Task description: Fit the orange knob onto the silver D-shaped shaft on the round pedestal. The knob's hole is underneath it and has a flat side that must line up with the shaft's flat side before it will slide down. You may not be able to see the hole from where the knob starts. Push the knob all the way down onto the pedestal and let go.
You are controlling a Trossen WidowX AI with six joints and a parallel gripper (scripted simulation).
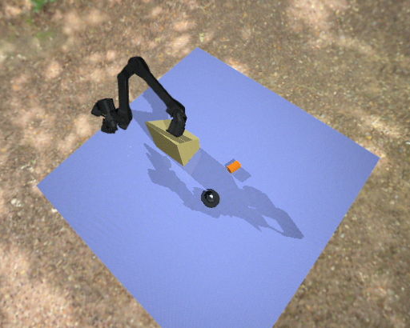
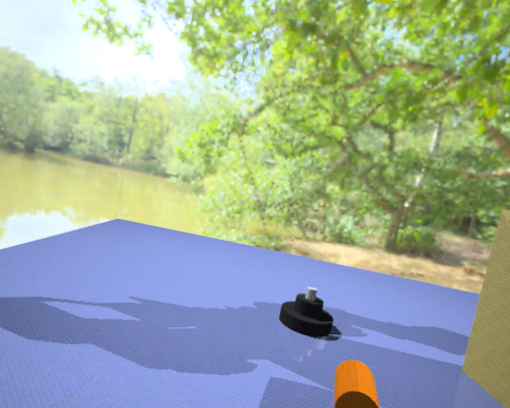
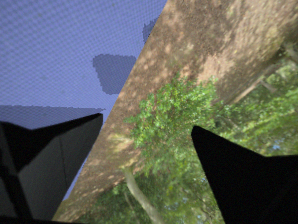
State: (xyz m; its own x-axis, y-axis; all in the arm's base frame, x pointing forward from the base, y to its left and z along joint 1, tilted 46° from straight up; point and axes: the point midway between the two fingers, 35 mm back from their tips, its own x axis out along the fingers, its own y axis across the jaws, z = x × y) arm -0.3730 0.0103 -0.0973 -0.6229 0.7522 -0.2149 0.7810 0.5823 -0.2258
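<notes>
The orange knob lies on its side on the blue mat. Its hole is hidden. The black round pedestal stands a short way in front of the knob, with the silver shaft upright in its middle. My gripper is open and empty. It sits at the top of a tan wedge-shaped block, well to the back left of the knob and the pedestal. The wrist view shows only the mat's edge, the ground and trees between the two dark fingers.
The tan block also shows at the right edge of the exterior view. The arm's base stands at the mat's back left edge. Bare dirt ground surrounds the mat.
</notes>
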